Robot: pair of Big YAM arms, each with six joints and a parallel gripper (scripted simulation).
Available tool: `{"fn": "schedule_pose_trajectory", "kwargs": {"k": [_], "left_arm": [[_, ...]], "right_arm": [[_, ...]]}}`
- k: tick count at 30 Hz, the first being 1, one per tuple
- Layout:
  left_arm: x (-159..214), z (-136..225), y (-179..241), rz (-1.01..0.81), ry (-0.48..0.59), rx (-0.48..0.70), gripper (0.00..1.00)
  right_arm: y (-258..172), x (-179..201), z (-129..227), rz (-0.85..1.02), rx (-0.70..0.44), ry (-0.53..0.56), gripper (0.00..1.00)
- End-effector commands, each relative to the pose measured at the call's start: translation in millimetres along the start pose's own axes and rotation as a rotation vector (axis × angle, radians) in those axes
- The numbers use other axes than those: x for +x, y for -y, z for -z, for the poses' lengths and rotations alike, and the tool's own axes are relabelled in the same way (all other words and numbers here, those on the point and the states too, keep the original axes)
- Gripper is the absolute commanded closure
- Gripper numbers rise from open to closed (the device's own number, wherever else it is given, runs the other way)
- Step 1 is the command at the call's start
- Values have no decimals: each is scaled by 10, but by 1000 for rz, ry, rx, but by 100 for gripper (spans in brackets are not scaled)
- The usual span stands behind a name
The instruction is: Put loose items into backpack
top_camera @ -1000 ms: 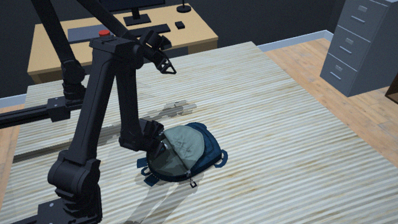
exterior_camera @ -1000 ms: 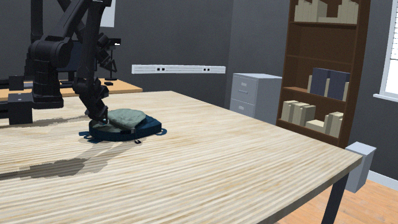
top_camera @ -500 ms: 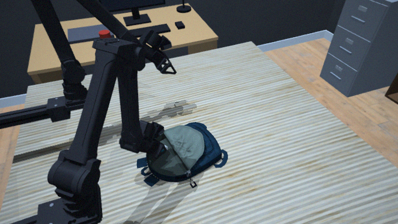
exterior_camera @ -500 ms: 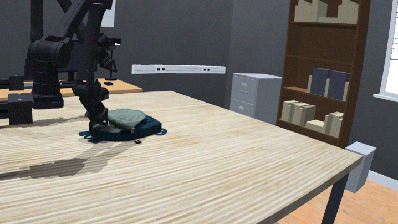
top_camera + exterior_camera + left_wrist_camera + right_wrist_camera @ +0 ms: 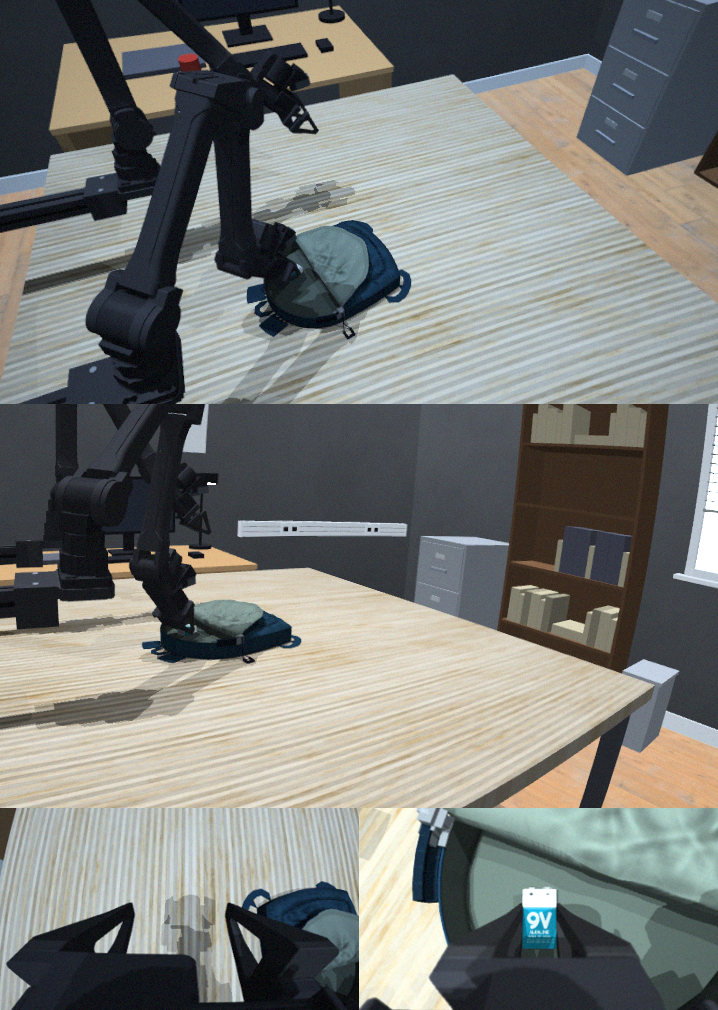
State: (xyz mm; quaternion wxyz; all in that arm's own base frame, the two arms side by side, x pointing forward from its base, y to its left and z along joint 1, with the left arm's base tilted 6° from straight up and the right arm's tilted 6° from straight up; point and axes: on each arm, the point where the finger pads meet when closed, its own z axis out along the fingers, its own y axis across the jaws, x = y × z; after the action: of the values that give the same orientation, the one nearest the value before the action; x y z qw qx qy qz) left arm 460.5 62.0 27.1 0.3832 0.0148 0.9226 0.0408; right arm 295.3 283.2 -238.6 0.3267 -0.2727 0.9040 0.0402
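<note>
Gripping a 9V battery between the closed-in fingers of the right gripper, terminals pointing away from the wrist, white top and teal label in plain sight. Held low over the open compartment of the blue backpack; cannot tell whether touching the lining or just above it.

Lying flat on the desk, in the case of the backpack, nearer the edge with the arms than the opposite edge, well apart from the desk's corners. Turned with the opening toward the arms' edge, and with the grey-green flap folded back over the rest, toward the opposite edge. Dangling at the side of the opening: a zip pull.

Raised above the desk, on the side toward the wooden office desk: the left gripper, jaws wide apart, with nothing between them and well apart from the backpack.
</note>
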Motion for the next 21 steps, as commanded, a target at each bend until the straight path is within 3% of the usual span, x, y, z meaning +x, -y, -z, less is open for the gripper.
{"fn": "schedule_pose_trajectory", "kwargs": {"k": [1,21], "left_arm": [[-169,-3,-13,-5,33,-2,10],[-169,-3,-13,-5,33,-2,10]], "right_arm": [[33,3,-74,1,3,11,80],[34,62,-75,3,4,2,80]]}}
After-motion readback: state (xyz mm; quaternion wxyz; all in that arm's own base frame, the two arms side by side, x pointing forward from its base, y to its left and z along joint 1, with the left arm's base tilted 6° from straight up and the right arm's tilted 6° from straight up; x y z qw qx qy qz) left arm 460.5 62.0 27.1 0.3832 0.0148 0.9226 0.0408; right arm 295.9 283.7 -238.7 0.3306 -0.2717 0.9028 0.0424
